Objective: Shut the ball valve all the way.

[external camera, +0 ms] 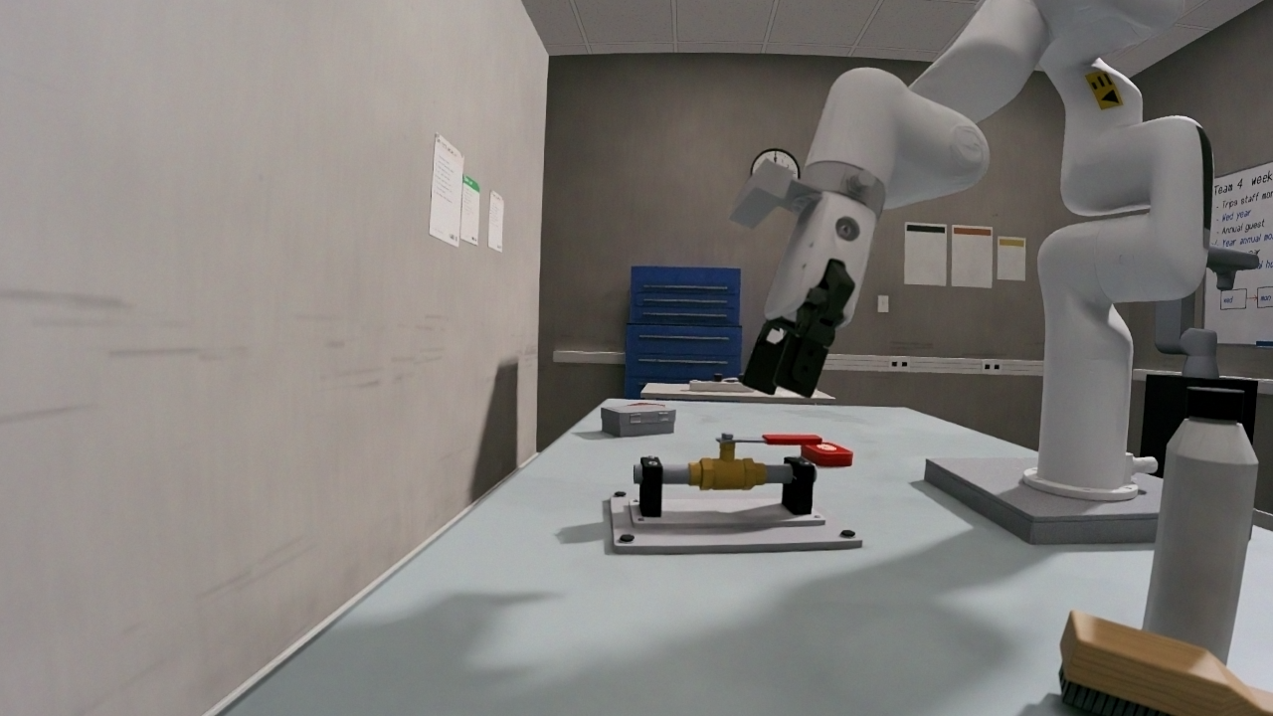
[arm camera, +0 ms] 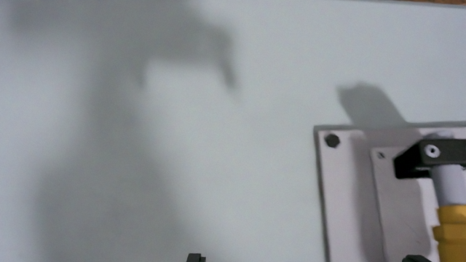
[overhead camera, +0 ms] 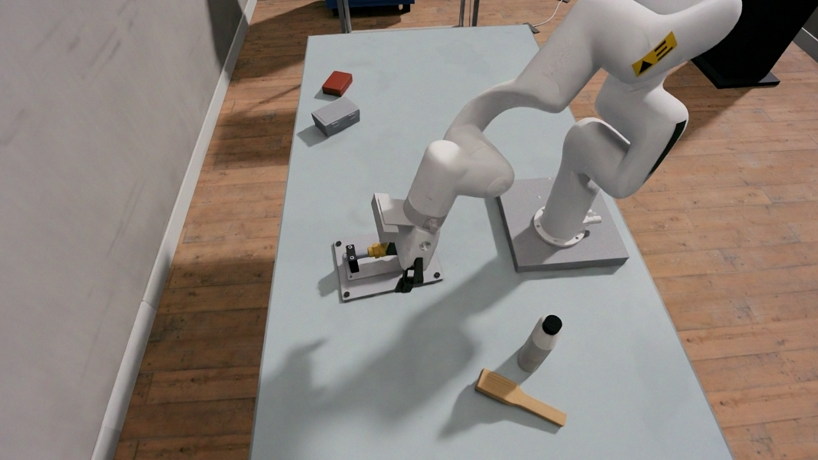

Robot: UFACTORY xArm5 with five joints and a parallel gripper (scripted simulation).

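Claw (external camera: 795, 358) spread wide and gripping nothing, I am hovering well above the ball valve (external camera: 725, 471) on the desk (external camera: 534, 623); its red handle (external camera: 790, 439) is lying along the pipe, pointing right, below me.

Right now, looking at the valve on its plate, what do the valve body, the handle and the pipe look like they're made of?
The valve body looks like brass: yellow-gold with a dull shine. The handle is probably metal with a red coating; its stem end is bare grey. The pipe is pale grey and matte, either plastic or painted metal. The clamps are matte black, maybe plastic.
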